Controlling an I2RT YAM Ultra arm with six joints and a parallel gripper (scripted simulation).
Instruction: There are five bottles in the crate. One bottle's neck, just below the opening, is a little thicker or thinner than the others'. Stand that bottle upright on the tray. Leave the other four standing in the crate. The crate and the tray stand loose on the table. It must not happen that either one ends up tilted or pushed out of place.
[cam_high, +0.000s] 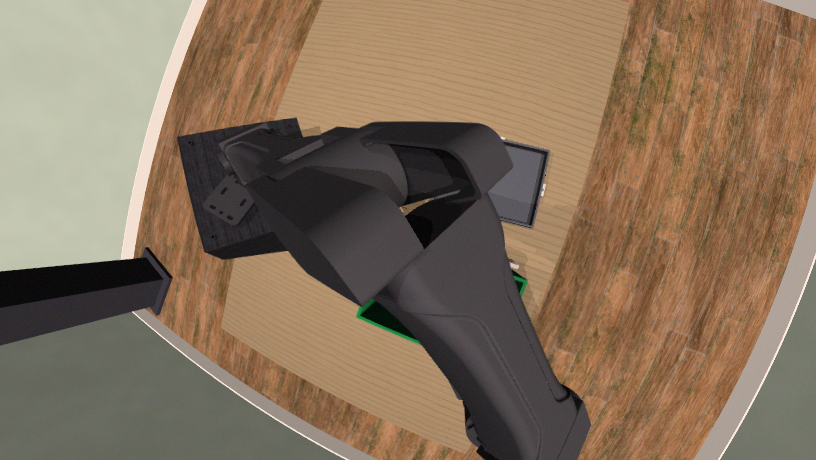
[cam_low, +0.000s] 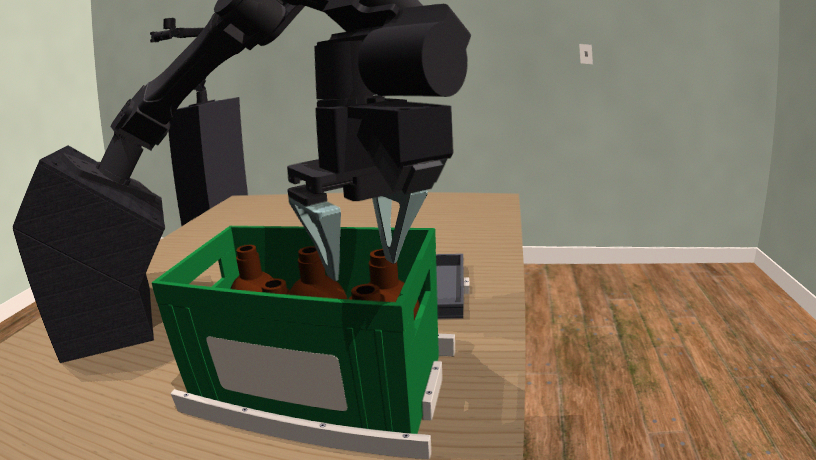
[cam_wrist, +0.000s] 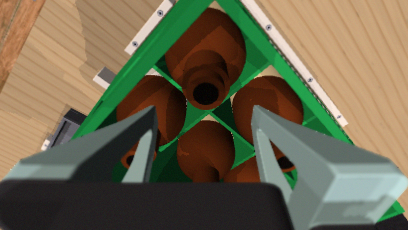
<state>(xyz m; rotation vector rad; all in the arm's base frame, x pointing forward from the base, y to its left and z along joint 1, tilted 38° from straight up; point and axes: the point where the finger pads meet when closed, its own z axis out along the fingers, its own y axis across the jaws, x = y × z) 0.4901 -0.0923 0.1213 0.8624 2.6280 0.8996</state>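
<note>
Across the middle of the top view, the dark, smooth-shelled arm (cam_high: 468, 274) (cam_low: 414, 60) hides the jaws, the bottles and much of the green crate (cam_high: 388, 328) (cam_low: 257, 320) (cam_wrist: 267, 50). The dark, shallow tray (cam_high: 520, 182) (cam_low: 451, 280) (cam_wrist: 65, 125), partly covered, lies near the right edge of the pale, wood-grained tabletop (cam_high: 457, 68) (cam_low: 480, 228) (cam_wrist: 340, 45).

From the exterior, five brown, glossy bottles (cam_low: 311, 271) (cam_wrist: 205, 145) stand in the crate, their lower parts hidden by its wall. The sought one is among them, but I cannot tell which neck differs. A plain grey panel (cam_low: 277, 374) with rounded corners marks the near side, above a screwed pale strip (cam_low: 318, 425). Behind the crate, toward the tabletop's right edge, the tray is half cut from sight. The jaws (cam_low: 364, 270), tapered and pale green, are parted, gripping nothing; their tips reach down among the necks.

Through the wrist view, dividers separate the bottles. The jaws and a black housing cover the lower ones, and only a sliver of tray shows at left.
</note>
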